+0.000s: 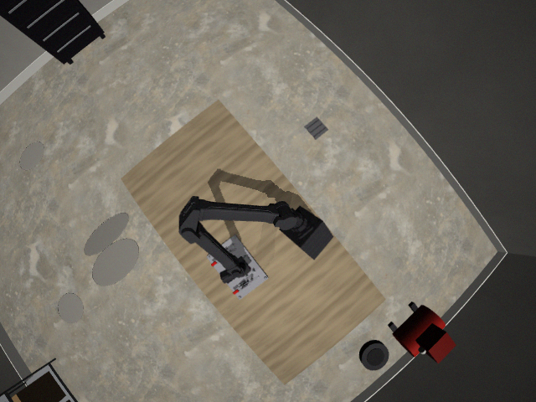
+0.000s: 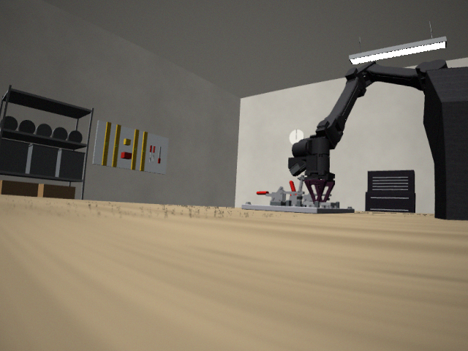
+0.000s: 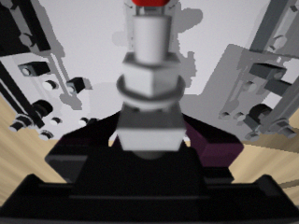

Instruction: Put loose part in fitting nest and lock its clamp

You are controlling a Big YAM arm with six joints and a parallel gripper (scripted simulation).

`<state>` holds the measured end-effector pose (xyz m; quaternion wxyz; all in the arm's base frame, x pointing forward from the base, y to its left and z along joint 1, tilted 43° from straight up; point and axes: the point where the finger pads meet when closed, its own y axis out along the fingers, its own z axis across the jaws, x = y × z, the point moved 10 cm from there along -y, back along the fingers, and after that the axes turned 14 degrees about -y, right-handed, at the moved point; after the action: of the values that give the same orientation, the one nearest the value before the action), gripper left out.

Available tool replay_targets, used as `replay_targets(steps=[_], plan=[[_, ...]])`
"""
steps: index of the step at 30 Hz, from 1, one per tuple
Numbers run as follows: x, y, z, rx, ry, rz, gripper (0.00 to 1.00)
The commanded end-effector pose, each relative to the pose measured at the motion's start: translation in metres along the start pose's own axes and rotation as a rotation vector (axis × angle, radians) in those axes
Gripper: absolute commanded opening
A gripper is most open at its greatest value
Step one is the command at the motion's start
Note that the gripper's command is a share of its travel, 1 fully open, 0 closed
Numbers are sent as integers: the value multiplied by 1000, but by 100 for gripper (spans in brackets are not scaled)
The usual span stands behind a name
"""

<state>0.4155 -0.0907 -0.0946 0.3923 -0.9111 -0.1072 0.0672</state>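
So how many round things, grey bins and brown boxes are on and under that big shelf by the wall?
Dark round things: 5
Dark grey bins: 3
Brown boxes: 2
Total in view: 10

In the wrist view, the lower fingertips of the gripper were hidden behind the pale clamp spindle. The upper edge cut off a red handle. In the exterior view, the contents of the nests were too small to identify.
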Motion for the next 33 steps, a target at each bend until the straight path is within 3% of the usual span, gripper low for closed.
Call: replay_targets(steps=[1,24,25,33], plan=[[4,-1,-17,-8,45,-3,0],[4,-1,-17,-8,45,-3,0],[4,-1,-17,-8,45,-3,92],[2,-1,-17,-7,42,-1,92]])
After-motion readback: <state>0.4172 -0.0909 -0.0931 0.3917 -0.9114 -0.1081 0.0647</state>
